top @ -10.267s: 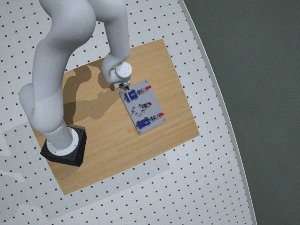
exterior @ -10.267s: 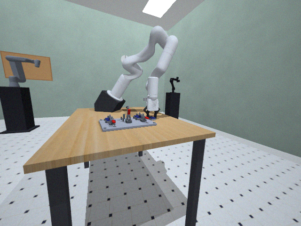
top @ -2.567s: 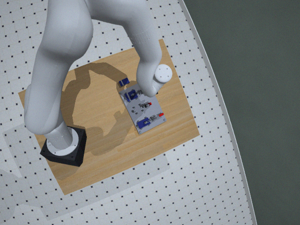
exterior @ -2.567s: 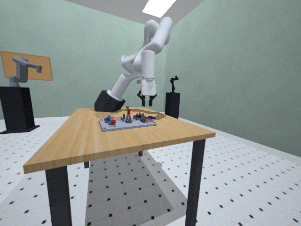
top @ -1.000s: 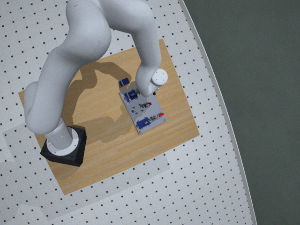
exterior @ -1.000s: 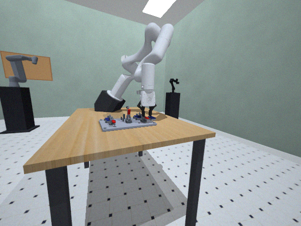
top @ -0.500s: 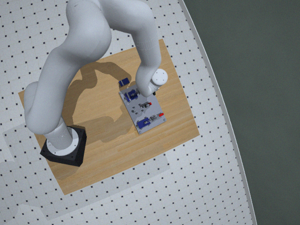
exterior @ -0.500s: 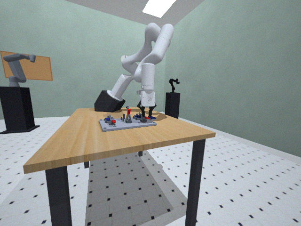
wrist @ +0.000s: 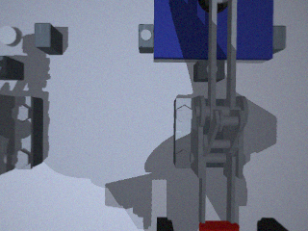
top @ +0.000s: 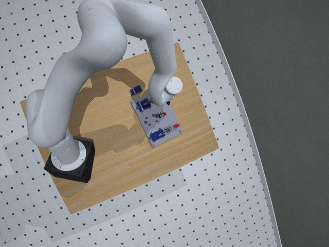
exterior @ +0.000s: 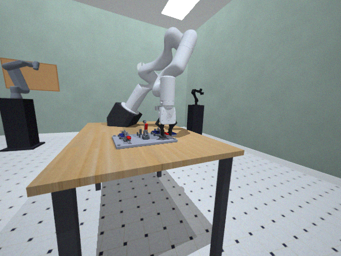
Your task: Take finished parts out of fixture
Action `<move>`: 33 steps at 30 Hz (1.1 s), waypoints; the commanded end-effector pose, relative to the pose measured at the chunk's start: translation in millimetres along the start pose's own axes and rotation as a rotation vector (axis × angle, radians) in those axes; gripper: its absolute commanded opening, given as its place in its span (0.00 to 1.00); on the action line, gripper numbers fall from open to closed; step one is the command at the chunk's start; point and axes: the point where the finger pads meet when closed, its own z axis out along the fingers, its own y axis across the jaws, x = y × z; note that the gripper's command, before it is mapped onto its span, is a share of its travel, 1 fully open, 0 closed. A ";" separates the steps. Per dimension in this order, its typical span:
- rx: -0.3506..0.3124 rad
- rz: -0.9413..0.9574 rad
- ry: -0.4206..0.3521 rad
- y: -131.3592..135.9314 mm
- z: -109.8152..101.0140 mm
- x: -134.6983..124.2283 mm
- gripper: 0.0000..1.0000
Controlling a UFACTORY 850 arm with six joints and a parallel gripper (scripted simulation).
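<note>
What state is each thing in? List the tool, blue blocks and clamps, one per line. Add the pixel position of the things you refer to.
Tool (top: 160, 102) (exterior: 167, 135) (wrist: 218, 225): partly open, astride a red handle.
Loose slotted block (top: 137, 89) (exterior: 172, 133): flat on the table.
Other slotted block (top: 144, 104) (exterior: 155, 132) (wrist: 178, 43): in the fixture.
Its clamp (top: 146, 104) (exterior: 158, 129) (wrist: 221, 143): closed.
Middle clamp (top: 159, 115) (exterior: 145, 135) (wrist: 37, 135): open, handle upright.
Plain block (top: 155, 136) (exterior: 121, 135): clamped.
Plain block's clamp (top: 167, 129) (exterior: 124, 136): closed, handle lowered.

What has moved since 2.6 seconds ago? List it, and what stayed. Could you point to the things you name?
The gripper (top: 160, 102) (exterior: 167, 135) (wrist: 218, 225) came down from above the fixture plate (top: 169, 112) (exterior: 145, 142) (wrist: 106, 120) to straddle the end clamp's red handle grip (exterior: 166, 133) (wrist: 218, 226). Nothing was taken hold of or let go. The loose slotted blue part (top: 135, 89) (exterior: 172, 134) stayed on the table, and the middle clamp's raised red grip (top: 164, 113) (exterior: 146, 126) stayed up.
</note>
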 end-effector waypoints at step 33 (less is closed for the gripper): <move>0.000 -0.001 -0.002 0.1 5.4 -1.2 0.00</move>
